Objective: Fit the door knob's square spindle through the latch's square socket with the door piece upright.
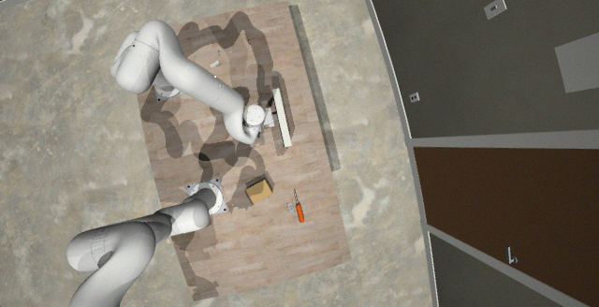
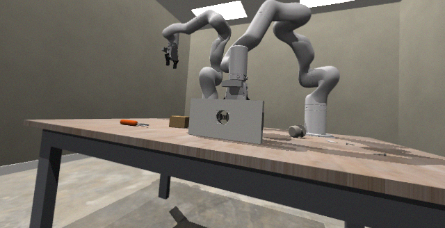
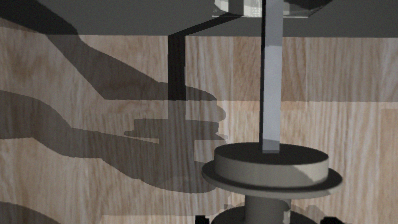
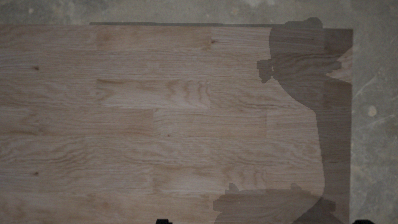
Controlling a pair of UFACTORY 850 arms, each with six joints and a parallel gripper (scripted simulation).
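Exterior view, working back from the near edge. First meet the table [image 1: 309, 246] [image 2: 313, 176], then the door piece [image 1: 282, 117] [image 2: 205, 124] [image 3: 125, 22], standing upright on it, with a round hole [image 2: 222, 117] [image 3: 300, 7] through its face. Just behind, find the left gripper [image 1: 269, 117] [image 2: 237, 90] [image 3: 267, 219], clamped on the door knob [image 3: 266, 172]. In left wrist view, see the square spindle [image 3: 272, 100] running toward the hole and overlapping it; cannot tell whether started in the socket. Note the round plate [image 3: 272, 190] well apart from the wood.

Off toward picture left, note an orange-handled screwdriver [image 1: 299, 212] [image 2: 129, 122] lying near a small metal plate [image 1: 290, 207]. Farther back, a tan block [image 1: 259, 191] [image 2: 179, 121]; on the other side, another knob [image 2: 296, 131] lying on the tabletop. Farther still, raised high, the right gripper [image 2: 171, 65] [image 4: 264, 221], fingers spread wide, pinching nothing. Behind everything, plain walls [image 2: 87, 64].
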